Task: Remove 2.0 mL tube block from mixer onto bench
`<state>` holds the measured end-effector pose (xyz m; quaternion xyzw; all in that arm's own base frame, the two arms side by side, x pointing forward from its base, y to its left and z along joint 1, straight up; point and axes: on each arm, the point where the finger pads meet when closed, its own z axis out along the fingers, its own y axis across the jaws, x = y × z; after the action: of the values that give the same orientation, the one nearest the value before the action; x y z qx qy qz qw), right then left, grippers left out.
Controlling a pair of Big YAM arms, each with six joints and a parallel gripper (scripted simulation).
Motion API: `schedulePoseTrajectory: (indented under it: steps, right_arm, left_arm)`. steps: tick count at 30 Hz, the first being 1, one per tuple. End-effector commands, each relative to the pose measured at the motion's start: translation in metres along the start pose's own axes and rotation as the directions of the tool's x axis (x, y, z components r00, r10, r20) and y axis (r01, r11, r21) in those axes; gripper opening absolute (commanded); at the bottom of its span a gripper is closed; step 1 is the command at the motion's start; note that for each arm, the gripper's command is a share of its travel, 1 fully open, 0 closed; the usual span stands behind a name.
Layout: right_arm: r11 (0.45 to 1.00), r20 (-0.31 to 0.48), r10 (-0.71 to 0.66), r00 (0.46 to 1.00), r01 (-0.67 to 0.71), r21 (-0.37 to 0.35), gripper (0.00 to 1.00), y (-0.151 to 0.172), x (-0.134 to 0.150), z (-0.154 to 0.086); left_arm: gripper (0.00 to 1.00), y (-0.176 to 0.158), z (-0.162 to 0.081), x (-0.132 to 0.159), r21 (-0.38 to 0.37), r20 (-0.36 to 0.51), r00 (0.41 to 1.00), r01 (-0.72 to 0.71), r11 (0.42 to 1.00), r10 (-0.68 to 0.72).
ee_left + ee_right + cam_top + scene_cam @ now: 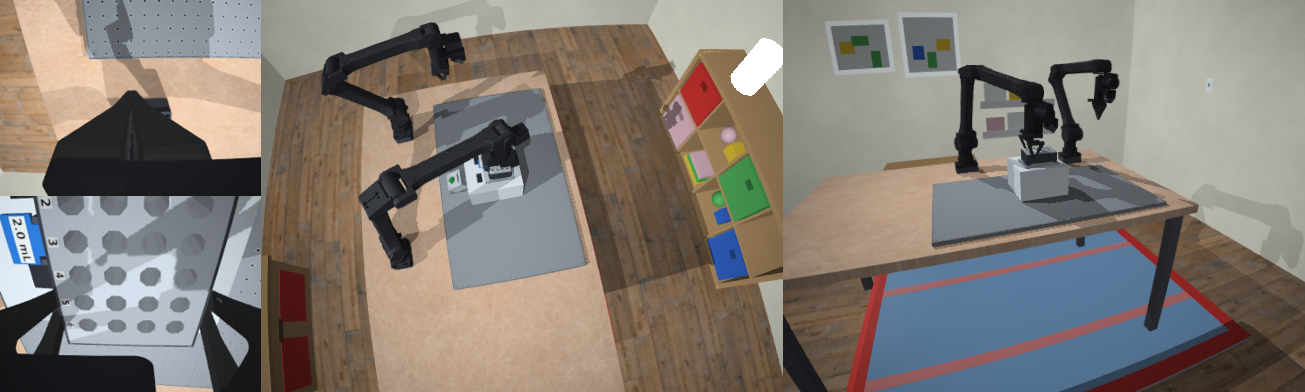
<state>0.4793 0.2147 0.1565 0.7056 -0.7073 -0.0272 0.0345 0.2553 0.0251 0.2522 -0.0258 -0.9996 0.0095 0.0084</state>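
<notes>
The 2.0 mL block (500, 172) (1039, 157) (133, 290) is dark-sided with a light grey top of round wells. It sits about level on top of the white mixer (486, 192) (1042, 181), which stands on the grey mat. A blue "2.0 mL" label (19, 240) shows at the block's side in the right wrist view. My right gripper (1033, 151) (131, 294) is shut on the block, one finger on each of two opposite sides. The lever cannot be made out clearly. My left gripper (442, 76) (1098, 118) (131, 98) is shut and empty, high and away from the mixer.
A small white box with a green button (451, 180) stands beside the mixer. The grey perforated mat (516, 240) (973, 215) (166, 26) lies under both, on the wooden table (486, 330) (858, 210). The right arm's forearm reaches over the small box's side of the mixer.
</notes>
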Motion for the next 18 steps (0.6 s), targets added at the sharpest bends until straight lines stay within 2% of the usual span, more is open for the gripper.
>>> schedulePoseTrajectory:
  steps: [1,18]
  right_arm:
    - [0.998,0.033,-0.029,0.999,0.027,0.059,0.00,-0.008,-0.004,-0.036]
    - [0.999,0.022,-0.018,1.000,0.017,0.035,0.00,0.010,-0.012,-0.025]
  left_arm:
    - [0.00,0.001,-0.018,-0.009,-0.011,0.054,0.999,-0.003,1.000,0.003]
    - [0.00,0.001,-0.018,-0.009,-0.011,0.054,0.999,-0.001,1.000,0.002]
